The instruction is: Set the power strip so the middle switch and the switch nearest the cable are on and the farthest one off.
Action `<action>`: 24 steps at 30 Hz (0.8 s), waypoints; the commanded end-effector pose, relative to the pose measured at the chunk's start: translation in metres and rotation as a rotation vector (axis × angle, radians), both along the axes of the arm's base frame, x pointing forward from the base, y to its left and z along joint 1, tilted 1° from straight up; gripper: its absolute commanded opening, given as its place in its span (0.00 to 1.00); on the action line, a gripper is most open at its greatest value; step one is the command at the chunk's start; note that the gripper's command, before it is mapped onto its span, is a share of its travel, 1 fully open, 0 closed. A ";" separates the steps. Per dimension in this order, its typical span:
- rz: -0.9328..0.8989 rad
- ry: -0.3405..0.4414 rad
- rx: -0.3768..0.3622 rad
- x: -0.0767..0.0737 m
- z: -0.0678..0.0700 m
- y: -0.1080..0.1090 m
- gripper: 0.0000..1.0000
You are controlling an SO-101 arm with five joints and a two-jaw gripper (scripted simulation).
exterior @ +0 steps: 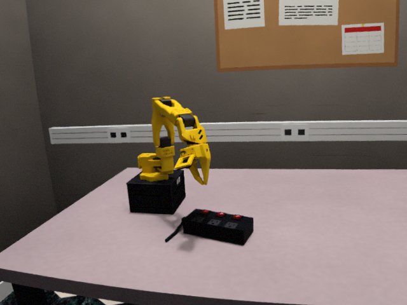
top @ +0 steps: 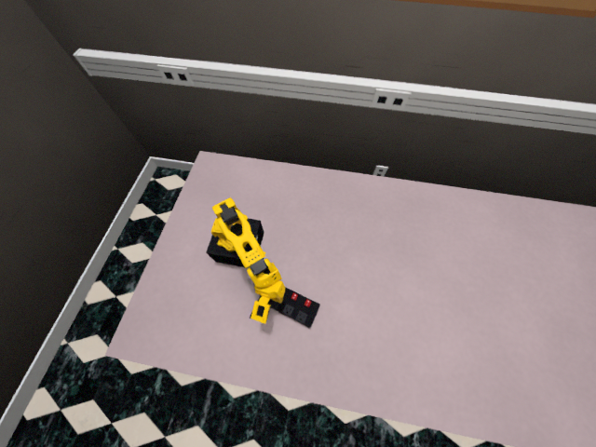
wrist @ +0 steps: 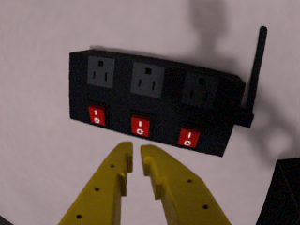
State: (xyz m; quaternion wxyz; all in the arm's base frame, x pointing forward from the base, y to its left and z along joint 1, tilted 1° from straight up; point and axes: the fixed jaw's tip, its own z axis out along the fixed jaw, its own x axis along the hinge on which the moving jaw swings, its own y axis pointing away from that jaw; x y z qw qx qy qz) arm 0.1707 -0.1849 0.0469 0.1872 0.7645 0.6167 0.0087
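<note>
The end effector [exterior: 204, 181] hangs above the worktop [exterior: 296, 213] with its two fingers drawn together and nothing between them, tips pointing down toward the power strip [exterior: 218, 227]. The strip lies flat and right way up, sockets and red switches facing the ceiling, just in front of the arm's black base block [exterior: 156, 195], with its cable [exterior: 173, 233] trailing off the end nearest that block. From the wrist view the three rockers sit in a row: the one nearest the cable [wrist: 187, 138], the middle one [wrist: 141, 127] and the farthest one [wrist: 97, 115]; which way each is tipped is too small to read for sure. Now the risks: the tips look lined up between the far and middle switches, so a straight drop could catch the wrong rocker or both. A glancing press could slide the light strip along the worktop, and pushing on its edge might tip it over.
</note>
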 end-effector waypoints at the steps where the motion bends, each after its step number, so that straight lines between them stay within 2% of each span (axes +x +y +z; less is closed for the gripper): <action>1: 0.003 0.004 0.007 -0.001 -0.003 0.003 0.00; 24: 0.037 0.014 0.000 0.000 -0.003 0.003 0.00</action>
